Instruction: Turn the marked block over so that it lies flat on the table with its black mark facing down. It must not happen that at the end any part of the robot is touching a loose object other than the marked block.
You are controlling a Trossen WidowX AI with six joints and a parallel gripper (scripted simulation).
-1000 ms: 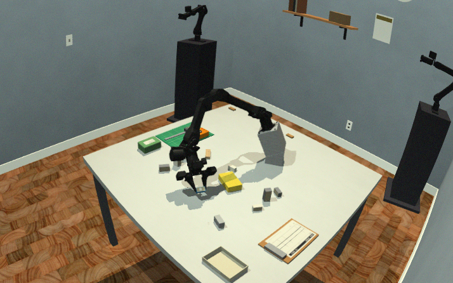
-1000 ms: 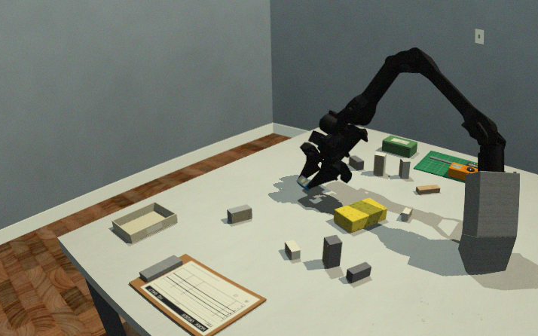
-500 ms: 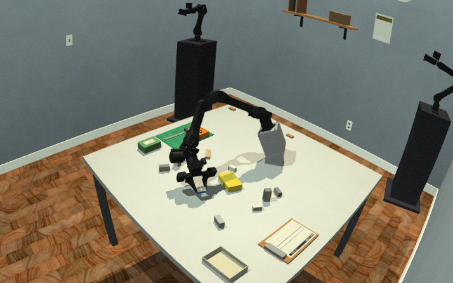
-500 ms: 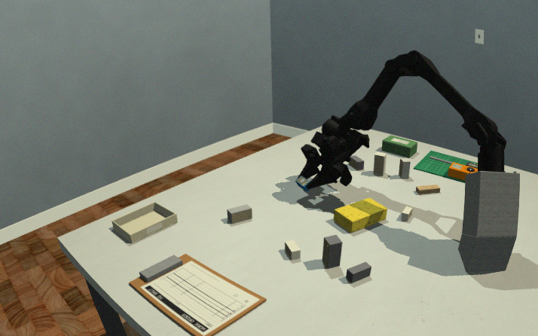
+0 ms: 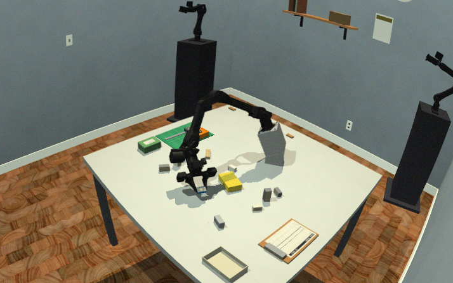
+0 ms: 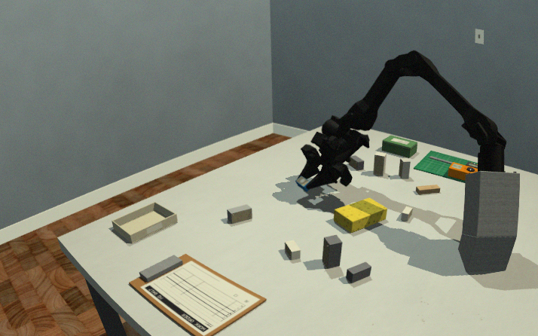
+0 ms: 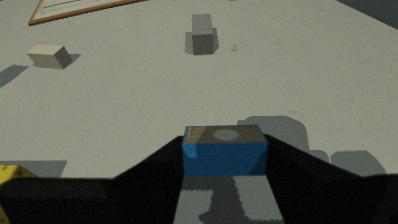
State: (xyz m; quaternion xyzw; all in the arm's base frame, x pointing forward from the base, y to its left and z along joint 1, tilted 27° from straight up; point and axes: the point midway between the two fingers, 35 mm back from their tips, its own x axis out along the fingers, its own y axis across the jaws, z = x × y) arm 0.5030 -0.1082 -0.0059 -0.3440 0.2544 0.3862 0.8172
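The marked block point(image 5: 202, 190) point(image 6: 303, 183) point(image 7: 225, 161) is between my fingertips. In the wrist view it shows a blue side and a tan face with a pale round spot; no black mark shows in any view. My gripper point(image 5: 201, 189) point(image 6: 304, 182) point(image 7: 222, 142) is shut on the block, one finger on each end. The block is held a little above the white table point(image 5: 172, 224) point(image 6: 204, 187) point(image 7: 125, 100), with the gripper's shadow on the table below it. The block's underside and its rear side are hidden from the wrist view.
A yellow sponge-like block point(image 5: 230, 181) point(image 6: 359, 215) point(image 7: 11, 175) lies near the gripper. A grey block point(image 5: 219, 221) point(image 6: 239, 214) point(image 7: 202, 37) lies farther out. An upright dark block point(image 5: 267, 194) point(image 6: 331, 252), a tray point(image 5: 235, 275) point(image 6: 124, 236) and a clipboard point(image 5: 261, 243) point(image 6: 256, 299) are on the table.
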